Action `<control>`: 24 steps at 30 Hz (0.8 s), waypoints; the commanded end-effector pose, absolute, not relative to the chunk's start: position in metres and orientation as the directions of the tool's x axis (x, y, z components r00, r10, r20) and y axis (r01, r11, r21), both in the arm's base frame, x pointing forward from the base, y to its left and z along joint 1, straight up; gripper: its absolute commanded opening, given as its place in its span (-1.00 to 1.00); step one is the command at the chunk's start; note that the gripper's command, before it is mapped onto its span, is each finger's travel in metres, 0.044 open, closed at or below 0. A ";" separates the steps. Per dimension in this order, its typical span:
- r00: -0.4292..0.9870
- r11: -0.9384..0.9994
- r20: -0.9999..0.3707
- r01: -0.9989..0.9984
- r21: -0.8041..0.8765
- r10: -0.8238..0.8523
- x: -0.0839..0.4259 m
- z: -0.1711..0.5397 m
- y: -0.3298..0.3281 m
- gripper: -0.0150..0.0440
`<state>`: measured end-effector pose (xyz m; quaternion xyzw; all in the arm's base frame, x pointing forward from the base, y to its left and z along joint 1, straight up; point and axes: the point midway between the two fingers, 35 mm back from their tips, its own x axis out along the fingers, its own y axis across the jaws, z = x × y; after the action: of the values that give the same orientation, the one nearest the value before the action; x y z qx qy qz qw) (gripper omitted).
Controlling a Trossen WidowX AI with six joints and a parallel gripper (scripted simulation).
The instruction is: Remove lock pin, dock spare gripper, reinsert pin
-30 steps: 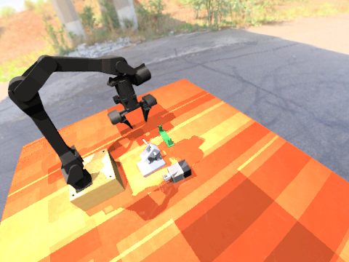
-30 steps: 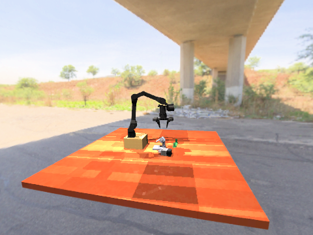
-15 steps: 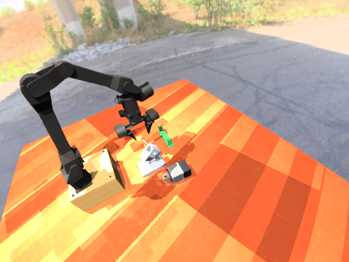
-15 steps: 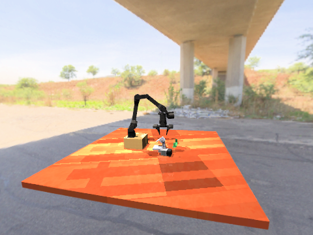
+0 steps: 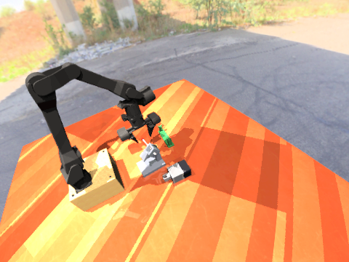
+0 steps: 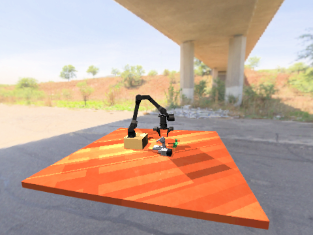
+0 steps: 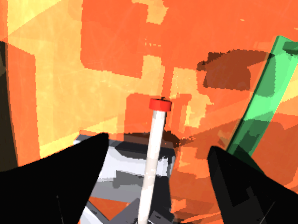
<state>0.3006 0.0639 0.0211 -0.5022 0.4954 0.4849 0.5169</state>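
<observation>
The grey mount (image 5: 147,168) (image 6: 158,148) (image 7: 131,163) stands on the table with its socket tilted. The white lock pin (image 5: 145,142) (image 7: 152,155) with a red head sticks up out of the socket. The spare gripper (image 5: 177,172) (image 6: 165,152), grey-white with a black end, lies on the table beside the mount. My gripper (image 5: 144,138) (image 6: 163,136) (image 7: 159,146) is open and points down above the mount. In the wrist view the pin shows between the fingertips, with a gap on both sides. The pin's lower end is cut off in that view.
A green bracket-like part (image 5: 166,137) (image 6: 175,143) (image 7: 264,87) stands close to the mount, near the right finger in the wrist view. The arm's wooden base box (image 5: 99,190) (image 6: 135,143) is on the mount's other side.
</observation>
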 end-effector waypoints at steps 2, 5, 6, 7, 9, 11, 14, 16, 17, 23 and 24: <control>0.032 0.031 -0.999 -0.999 -0.032 0.007 0.299 0.012 0.064 0.53; 0.032 0.031 -0.999 -0.999 -0.032 0.007 0.299 0.007 0.064 0.53; 0.032 0.031 -0.999 -0.999 -0.032 0.007 0.300 0.006 0.064 0.53; 0.032 0.031 -0.999 -0.999 -0.032 0.007 0.300 0.004 0.064 0.53; 0.032 0.031 -0.999 -0.999 -0.032 0.007 0.300 0.001 0.064 0.53; 0.032 0.031 -0.999 -0.999 -0.032 0.007 0.300 -0.003 0.064 0.53; 0.032 0.031 -0.999 -0.999 -0.031 0.007 0.300 -0.007 0.064 0.53; 0.032 0.031 -0.999 -0.999 -0.031 0.007 0.300 -0.011 0.064 0.53; 0.032 0.031 -0.999 -0.999 -0.031 0.007 0.300 -0.012 0.064 0.53; 0.032 0.031 -0.999 -0.999 -0.031 0.007 0.299 -0.015 0.064 0.53; 0.032 0.031 -0.999 -0.999 -0.031 0.007 0.299 -0.015 0.064 0.44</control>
<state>0.3003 0.0637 -0.0132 -0.5012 0.4970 0.4857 0.5157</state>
